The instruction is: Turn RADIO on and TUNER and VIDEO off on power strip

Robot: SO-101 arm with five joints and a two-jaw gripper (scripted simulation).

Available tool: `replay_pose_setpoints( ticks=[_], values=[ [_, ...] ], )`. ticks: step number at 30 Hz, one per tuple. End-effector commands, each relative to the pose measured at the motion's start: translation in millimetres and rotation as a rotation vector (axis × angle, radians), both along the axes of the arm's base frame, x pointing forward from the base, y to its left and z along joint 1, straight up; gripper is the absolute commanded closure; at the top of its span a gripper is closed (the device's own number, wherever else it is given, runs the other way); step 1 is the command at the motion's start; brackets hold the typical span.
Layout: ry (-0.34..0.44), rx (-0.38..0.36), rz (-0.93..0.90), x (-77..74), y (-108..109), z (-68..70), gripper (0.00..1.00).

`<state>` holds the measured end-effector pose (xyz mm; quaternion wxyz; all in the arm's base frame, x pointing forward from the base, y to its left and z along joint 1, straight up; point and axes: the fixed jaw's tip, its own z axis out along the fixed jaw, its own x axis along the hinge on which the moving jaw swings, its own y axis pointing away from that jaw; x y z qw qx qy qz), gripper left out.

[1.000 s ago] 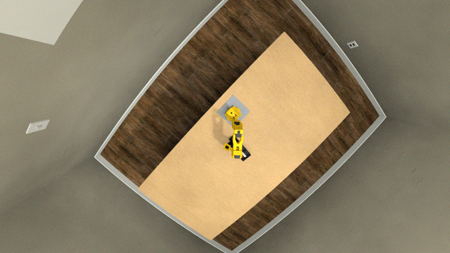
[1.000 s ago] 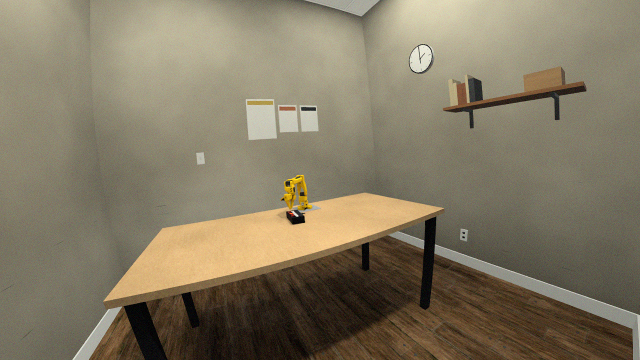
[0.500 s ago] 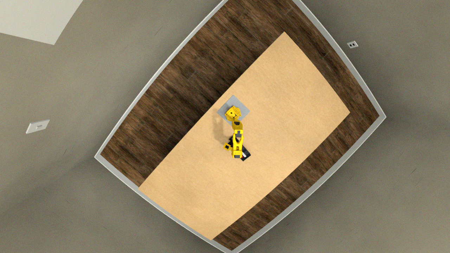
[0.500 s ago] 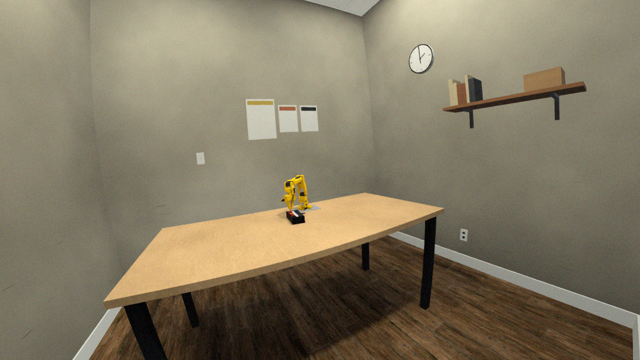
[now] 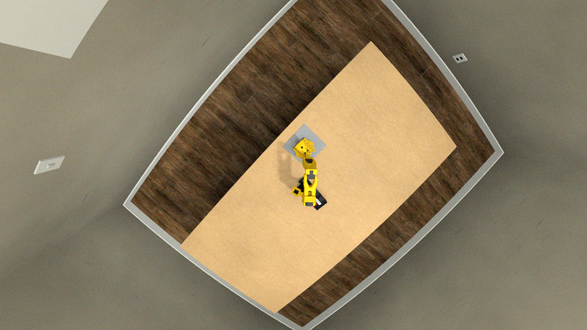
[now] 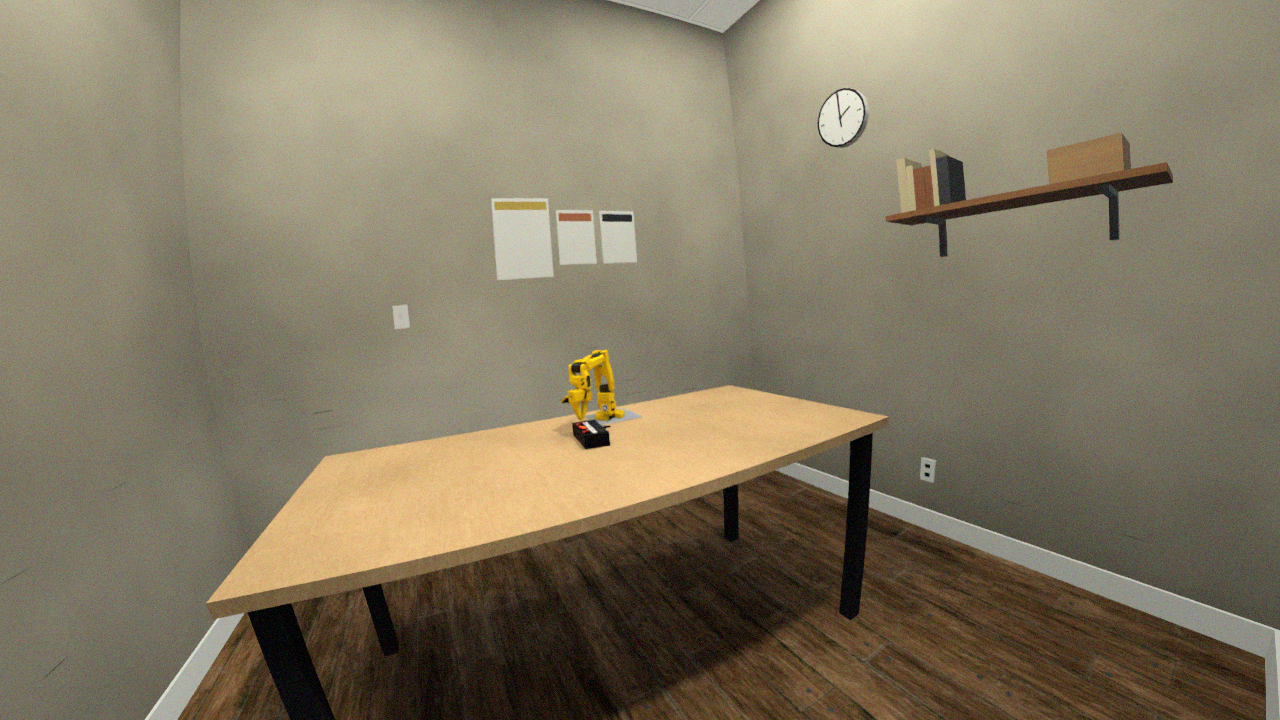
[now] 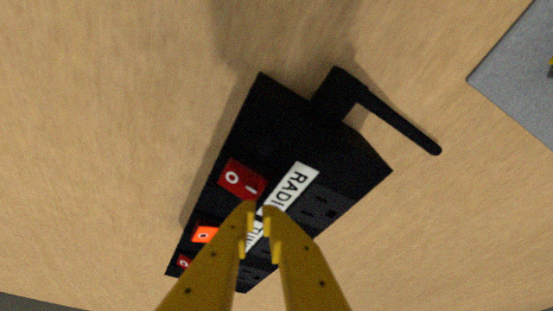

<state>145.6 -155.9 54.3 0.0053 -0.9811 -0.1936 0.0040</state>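
Observation:
A black power strip (image 7: 298,142) (image 6: 591,437) (image 5: 320,201) lies face up on the table, its short black cord (image 7: 397,125) pointing away. In the wrist view the RADIO label (image 7: 294,183) sits beside a dark red rocker switch (image 7: 241,183). The switch below it (image 7: 204,233) glows bright orange. A third red switch (image 7: 183,261) shows at the strip's near end. Their labels are hidden by my fingers. My gripper (image 7: 256,210) (image 5: 309,200) (image 6: 581,416) is shut and empty. Its tips stand just above the lower edge of the RADIO switch.
The arm's grey base plate (image 7: 514,82) (image 5: 296,134) lies on the wooden table (image 5: 369,135) (image 6: 501,483) close behind the strip. The yellow arm (image 5: 308,172) reaches over the strip and hides most of it from above.

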Motion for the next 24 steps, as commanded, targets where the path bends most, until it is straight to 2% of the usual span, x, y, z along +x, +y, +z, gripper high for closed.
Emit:
replay_pose_setpoints(
  ticks=[1, 12, 24],
  values=[
    [-0.007, -0.006, 0.012, 1.3, 0.7, 0.3, 1.00],
    [-0.007, -0.006, 0.012, 1.5, 0.5, -0.6, 1.00],
    [-0.007, -0.006, 0.012, 0.2, 1.9, -10.0, 1.00]
  ],
)
